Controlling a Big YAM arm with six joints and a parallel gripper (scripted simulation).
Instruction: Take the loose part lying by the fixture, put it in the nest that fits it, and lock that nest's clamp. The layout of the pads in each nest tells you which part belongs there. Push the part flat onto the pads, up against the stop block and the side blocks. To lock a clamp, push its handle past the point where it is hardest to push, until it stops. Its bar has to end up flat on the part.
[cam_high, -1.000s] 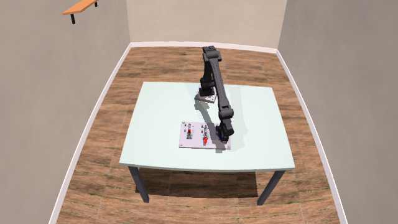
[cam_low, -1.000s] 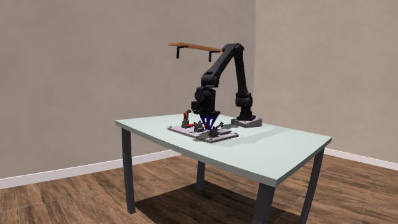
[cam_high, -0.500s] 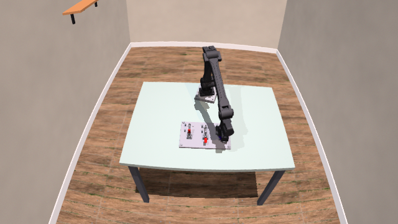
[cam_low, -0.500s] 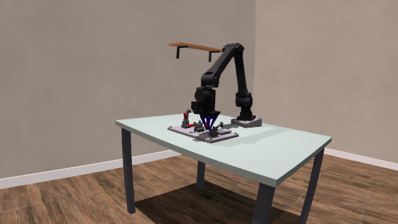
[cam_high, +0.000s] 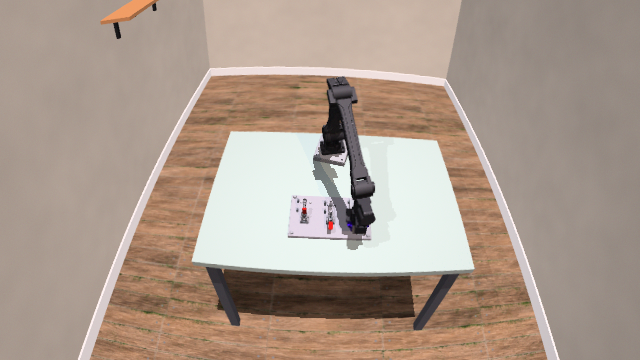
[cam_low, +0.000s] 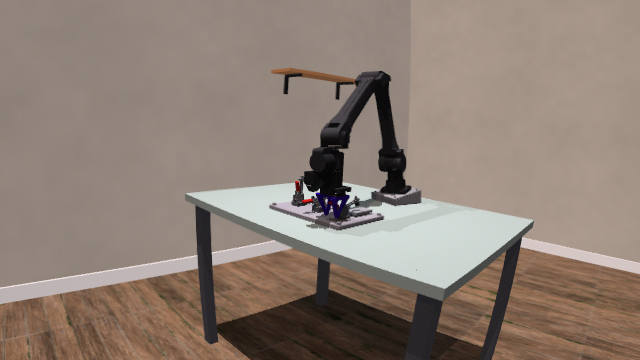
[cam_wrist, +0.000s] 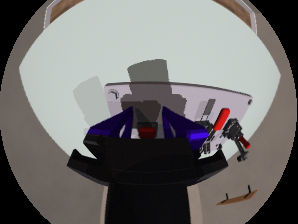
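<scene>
the claw (cam_high: 350, 225) (cam_low: 332, 215) (cam_wrist: 147, 110) stands apart, gripping nothing, its fingers flanking the right-hand clamp's red handle (cam_wrist: 147, 133). a flat grey piece (cam_low: 360, 212), seemingly the loose part, lies at the right end of the fixture plate (cam_high: 310, 231) (cam_low: 290, 207) (cam_wrist: 190, 92); its seating cannot be told. closing off-centre could knock the handle, and a part off its stops could get clamped crooked.

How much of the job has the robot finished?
Looks done: a grey piece lies on the board, maybe in its nest, though I can't tell if it's pushed in properly.
In hand: nothing; the hand is open near a red handle.
Left: probably locking the clamp, since its bar looks tilted up.
</scene>
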